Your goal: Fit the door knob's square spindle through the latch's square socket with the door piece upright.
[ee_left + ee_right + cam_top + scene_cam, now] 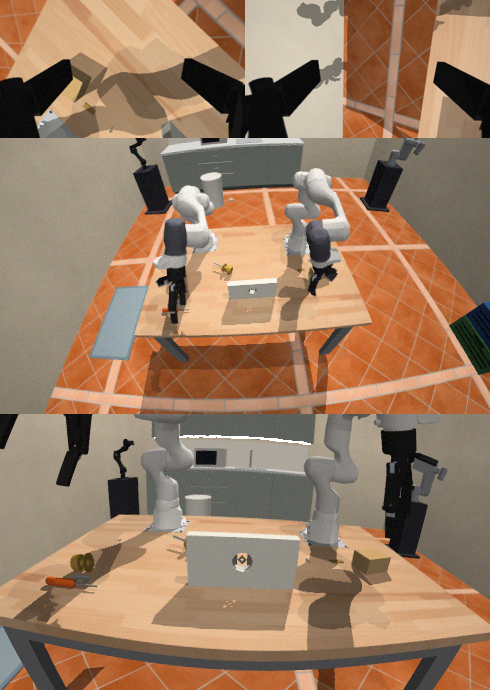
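Door pc upright on tbl. Spindle knob lying on arm-base side of it, near R-arm end. L grip & R grip fully open, nothing held, either side of door pc.
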Motion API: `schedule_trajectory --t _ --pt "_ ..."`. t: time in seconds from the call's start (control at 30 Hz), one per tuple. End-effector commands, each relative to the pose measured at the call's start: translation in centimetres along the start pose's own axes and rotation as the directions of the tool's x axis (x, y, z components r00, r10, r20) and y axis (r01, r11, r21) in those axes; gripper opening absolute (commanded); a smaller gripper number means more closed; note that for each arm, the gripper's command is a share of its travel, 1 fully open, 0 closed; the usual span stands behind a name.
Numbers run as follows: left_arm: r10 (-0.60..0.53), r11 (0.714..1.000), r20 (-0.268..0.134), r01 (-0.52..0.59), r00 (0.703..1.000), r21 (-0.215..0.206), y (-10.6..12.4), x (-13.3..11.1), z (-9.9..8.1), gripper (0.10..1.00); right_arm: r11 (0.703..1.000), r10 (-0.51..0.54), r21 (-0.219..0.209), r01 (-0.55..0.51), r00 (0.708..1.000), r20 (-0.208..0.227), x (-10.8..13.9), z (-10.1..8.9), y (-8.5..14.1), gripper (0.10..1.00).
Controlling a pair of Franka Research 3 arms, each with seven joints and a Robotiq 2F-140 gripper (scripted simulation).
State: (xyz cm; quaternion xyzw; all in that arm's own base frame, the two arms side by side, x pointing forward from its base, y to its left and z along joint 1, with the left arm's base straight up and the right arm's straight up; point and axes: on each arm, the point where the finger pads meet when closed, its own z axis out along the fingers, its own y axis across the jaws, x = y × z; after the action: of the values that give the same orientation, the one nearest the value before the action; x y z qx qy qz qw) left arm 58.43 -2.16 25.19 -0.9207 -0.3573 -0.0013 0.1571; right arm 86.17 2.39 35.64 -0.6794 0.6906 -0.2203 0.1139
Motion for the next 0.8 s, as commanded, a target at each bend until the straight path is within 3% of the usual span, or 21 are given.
schedule_trajectory --t 0.0,0.03,0.07,0.1,0.3,0.77 --pt "-0.01 1.0 0.001 0.01 1.0 -0.003 0.1 0.1 0.0 1.0 0.998 -0.062 -0.026 0.062 0.998 -0.005 4.8 0.0 1.1 1.0" --pt "-0.01 1.0 0.001 0.01 1.0 -0.003 0.1 0.1 0.0 1.0 0.998 -0.062 -0.026 0.062 0.998 -0.005 4.8 0.0 1.1 1.0" --pt "-0.01 1.0 0.001 0.01 1.0 -0.003 0.1 0.1 0.0 1.0 0.998 -0.042 -0.046 0.041 0.999 -0.019 8.5 0.0 1.9 1.0" --pt "-0.01 1.0 0.001 0.01 1.0 -0.003 0.1 0.1 0.0 1.0 0.998 -0.031 -0.057 0.029 0.999 -0.026 10.5 0.0 2.3 1.0" --pt "-0.01 1.0 0.001 0.01 1.0 -0.003 0.1 0.1 0.0 1.0 0.995 0.013 -0.098 -0.018 0.999 -0.053 18.2 -0.4 4.6 1.0" --pt "-0.01 1.0 0.001 0.01 1.0 -0.003 0.1 0.1 0.0 1.0 0.988 0.06 -0.14 -0.071 0.995 -0.079 26.0 -1.2 7.8 1.0"
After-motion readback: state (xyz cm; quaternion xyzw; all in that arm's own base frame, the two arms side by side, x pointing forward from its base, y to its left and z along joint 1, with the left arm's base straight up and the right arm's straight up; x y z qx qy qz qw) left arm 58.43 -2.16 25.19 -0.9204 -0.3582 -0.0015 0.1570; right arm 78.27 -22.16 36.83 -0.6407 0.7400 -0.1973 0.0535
